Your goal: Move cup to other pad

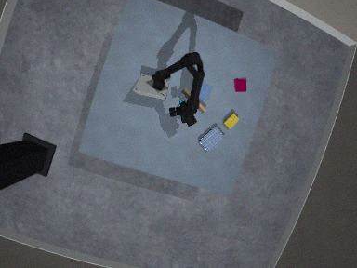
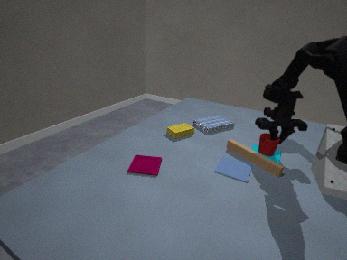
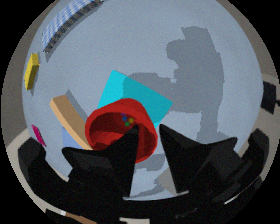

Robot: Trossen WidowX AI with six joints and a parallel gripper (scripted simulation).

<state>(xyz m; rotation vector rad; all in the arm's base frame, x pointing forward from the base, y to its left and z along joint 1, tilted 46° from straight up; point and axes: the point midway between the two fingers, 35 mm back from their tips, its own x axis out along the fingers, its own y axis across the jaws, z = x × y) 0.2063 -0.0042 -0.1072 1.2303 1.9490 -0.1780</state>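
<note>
The red cup [image 2: 268,145] [image 3: 113,128] stands upright on the cyan pad [image 2: 276,156] [image 3: 140,93] [image 1: 181,103], with marbles [image 3: 126,121] inside it. My gripper [image 2: 276,137] [image 3: 148,127] [image 1: 178,111] hangs right over the cup. Its fingers stand apart, one inside the rim and one outside, with a gap to the cup wall. In the top view the arm hides the cup. The light blue pad [image 1: 204,92] [image 2: 233,168] lies on the other side of a wooden bar [image 1: 201,106] [image 2: 255,157] [image 3: 65,112].
A yellow block [image 1: 231,120] [image 2: 180,130] [image 3: 30,72], a grid-patterned rack [image 1: 211,139] [image 2: 213,124] [image 3: 69,16] and a flat magenta square [image 1: 240,85] [image 2: 145,164] lie farther out on the mat. The arm's base plate [image 1: 145,87] [image 2: 332,162] sits close behind the cyan pad.
</note>
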